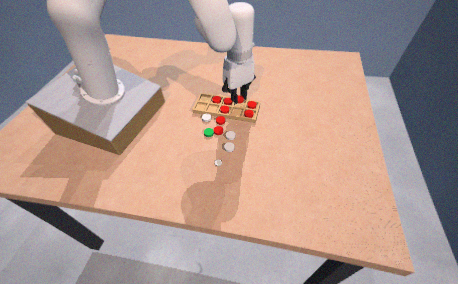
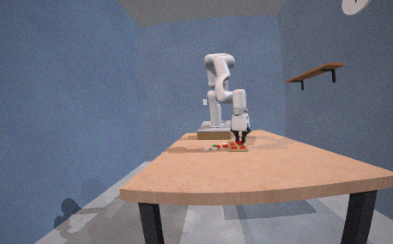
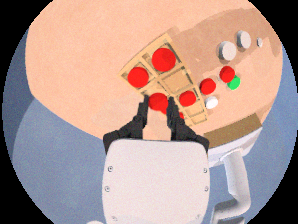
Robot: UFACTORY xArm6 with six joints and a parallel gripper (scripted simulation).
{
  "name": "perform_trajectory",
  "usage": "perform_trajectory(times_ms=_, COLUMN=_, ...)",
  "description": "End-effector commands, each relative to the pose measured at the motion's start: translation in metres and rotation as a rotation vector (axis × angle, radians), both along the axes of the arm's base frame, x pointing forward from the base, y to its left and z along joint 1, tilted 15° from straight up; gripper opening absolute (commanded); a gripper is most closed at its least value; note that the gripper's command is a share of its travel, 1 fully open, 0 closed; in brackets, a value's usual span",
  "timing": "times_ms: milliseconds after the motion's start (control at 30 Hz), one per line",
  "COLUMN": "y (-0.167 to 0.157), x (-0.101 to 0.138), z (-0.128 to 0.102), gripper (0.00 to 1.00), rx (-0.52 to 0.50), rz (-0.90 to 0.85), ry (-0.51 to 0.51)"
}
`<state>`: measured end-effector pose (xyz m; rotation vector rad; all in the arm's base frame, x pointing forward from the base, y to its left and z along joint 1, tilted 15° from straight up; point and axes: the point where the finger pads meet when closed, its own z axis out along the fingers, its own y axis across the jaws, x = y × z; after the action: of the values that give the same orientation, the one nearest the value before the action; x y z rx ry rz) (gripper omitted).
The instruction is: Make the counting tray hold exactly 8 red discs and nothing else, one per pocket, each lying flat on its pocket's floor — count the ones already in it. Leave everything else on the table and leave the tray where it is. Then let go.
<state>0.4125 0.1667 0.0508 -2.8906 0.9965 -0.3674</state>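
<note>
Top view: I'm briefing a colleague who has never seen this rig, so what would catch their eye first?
Probably the white arm's gripper, lowered over the far row of the wooden counting tray mid-table and shut on a red disc. Next, the bright discs: several red ones sit in tray pockets, and loose on the table just in front lie two more red, a green disc and a few white ones.
</note>
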Motion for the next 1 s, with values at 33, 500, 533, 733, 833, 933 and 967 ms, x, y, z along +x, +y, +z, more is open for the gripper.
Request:
perform_trajectory(times_ms=33, y=0.002, x=0.003, z=0.001, gripper=0.00, rx=0.005, rz=0.002, ry=-0.009)
perform_trajectory(times_ms=500, y=0.002, x=0.006, z=-0.012, gripper=0.00, rx=0.006, rz=0.003, ry=-0.008)
perform_trajectory(times_ms=533, y=0.002, x=0.006, z=-0.012, gripper=0.00, rx=0.006, rz=0.003, ry=-0.008)
perform_trajectory(times_ms=733, y=0.002, x=0.006, z=-0.012, gripper=0.00, rx=0.006, rz=0.003, ry=-0.008)
perform_trajectory(times_ms=833, y=0.002, x=0.006, z=-0.012, gripper=0.00, rx=0.006, rz=0.003, ry=-0.008)
perform_trajectory(times_ms=933, y=0.002, x=0.006, z=-0.012, gripper=0.47, rx=0.006, rz=0.003, ry=-0.008)
perform_trajectory(times_ms=967, y=0.002, x=0.006, z=-0.012, gripper=0.47, rx=0.006, rz=0.003, ry=-0.008)
